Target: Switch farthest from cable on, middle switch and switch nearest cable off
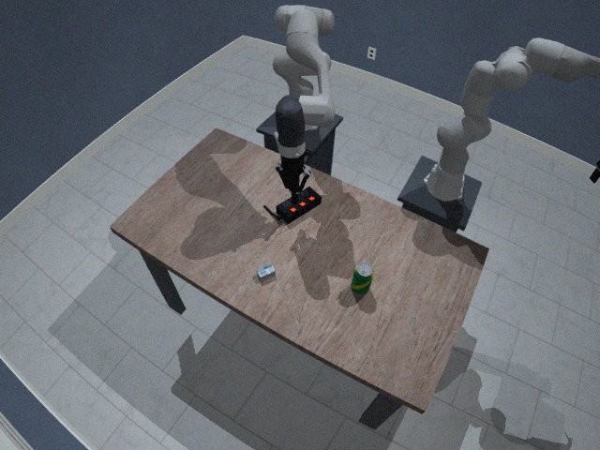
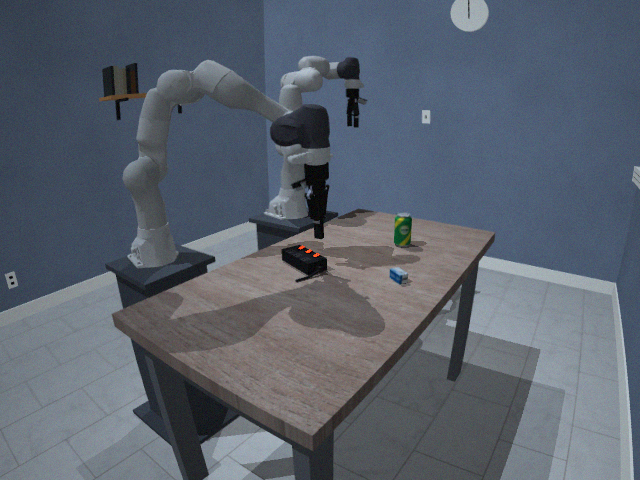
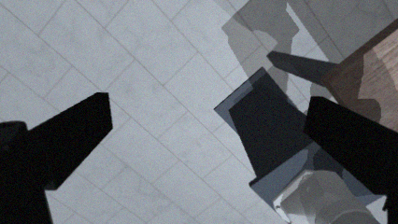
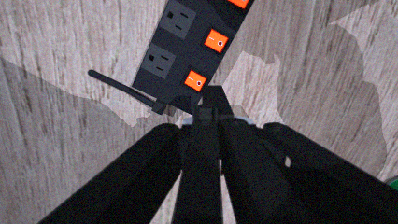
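While the right gripper (image 1: 294,196) (image 2: 319,236) (image 4: 211,101) points down close to the cable end of the black rectangular power strip (image 1: 298,207) (image 2: 302,259) (image 4: 184,55), its fingers are clenched together on nothing; whether they touch the strip cannot be told. The strip lies right way up on the brown wood-grain table (image 1: 412,338) (image 2: 258,372) (image 3: 385,58) (image 4: 47,28), its three square orange switches facing upward. Their on or off positions cannot be made out with certainty. A thin black cable (image 1: 271,212) (image 2: 310,275) (image 4: 119,86) extends from one end. Beyond the table, the left gripper (image 1: 594,172) (image 2: 352,125) (image 3: 209,112) hangs released, fingers spread. A green-and-yellow metal can (image 1: 361,280) (image 2: 402,230) (image 4: 395,184) stands upright, well apart from a small blue-and-white box (image 1: 265,273) (image 2: 398,275).
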